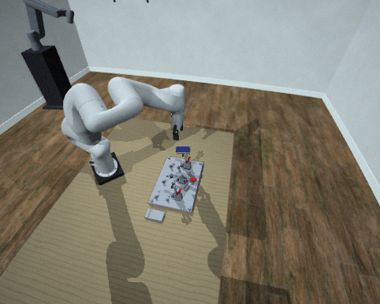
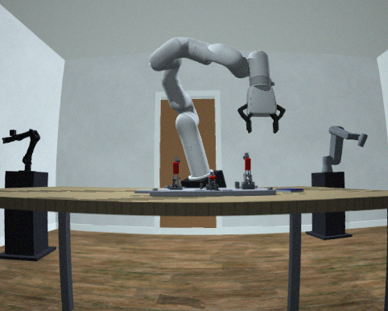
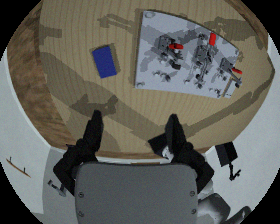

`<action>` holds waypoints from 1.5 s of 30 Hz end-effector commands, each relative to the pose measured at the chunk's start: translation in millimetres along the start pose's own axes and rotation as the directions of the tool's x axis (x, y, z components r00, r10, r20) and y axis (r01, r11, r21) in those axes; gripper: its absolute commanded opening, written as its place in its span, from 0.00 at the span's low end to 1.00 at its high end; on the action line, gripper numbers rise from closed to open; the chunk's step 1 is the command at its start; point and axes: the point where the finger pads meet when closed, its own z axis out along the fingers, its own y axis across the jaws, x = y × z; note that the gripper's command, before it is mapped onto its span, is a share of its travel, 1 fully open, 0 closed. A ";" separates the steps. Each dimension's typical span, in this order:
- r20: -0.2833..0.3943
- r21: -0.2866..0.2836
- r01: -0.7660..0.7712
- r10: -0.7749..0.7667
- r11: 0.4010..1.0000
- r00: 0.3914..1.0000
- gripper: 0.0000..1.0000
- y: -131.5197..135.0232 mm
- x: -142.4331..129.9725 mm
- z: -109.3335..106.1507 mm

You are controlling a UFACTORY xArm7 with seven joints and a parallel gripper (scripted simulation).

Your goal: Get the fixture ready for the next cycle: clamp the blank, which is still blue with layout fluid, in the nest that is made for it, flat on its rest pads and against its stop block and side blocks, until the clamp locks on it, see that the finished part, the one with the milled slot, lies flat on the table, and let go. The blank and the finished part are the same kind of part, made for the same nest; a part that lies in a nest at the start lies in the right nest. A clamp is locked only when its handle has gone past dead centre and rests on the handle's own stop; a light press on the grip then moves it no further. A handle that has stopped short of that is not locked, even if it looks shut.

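Observation:
The blue blank (image 1: 183,150) (image 2: 290,189) (image 3: 104,62) lies flat on the table beyond the plate's far short end. The grey finished part (image 1: 154,215) lies flat on the table by the opposite end; its slot is too small to make out. The fixture plate (image 1: 161,198) (image 2: 212,193) (image 3: 147,75) carries three clamps with red grips. In the exterior view the left grip (image 2: 175,167) and right grip (image 2: 248,163) stand upright; the middle grip (image 2: 212,176) is low. No part shows in the nests. My gripper (image 1: 176,138) (image 2: 262,130) (image 3: 135,119) is open and empty, high above the table near the blank.
Small blocks and pins stand on the plate around the clamps. The arm's black base (image 1: 106,169) is on the table to the left of the plate in the top view. Two other arms on dark pedestals (image 2: 26,213) (image 2: 328,201) stand behind, away from the table.

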 end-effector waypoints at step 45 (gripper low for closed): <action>-0.003 0.003 0.125 -0.125 0.992 0.992 0.99 -87.1 3.8 -1.3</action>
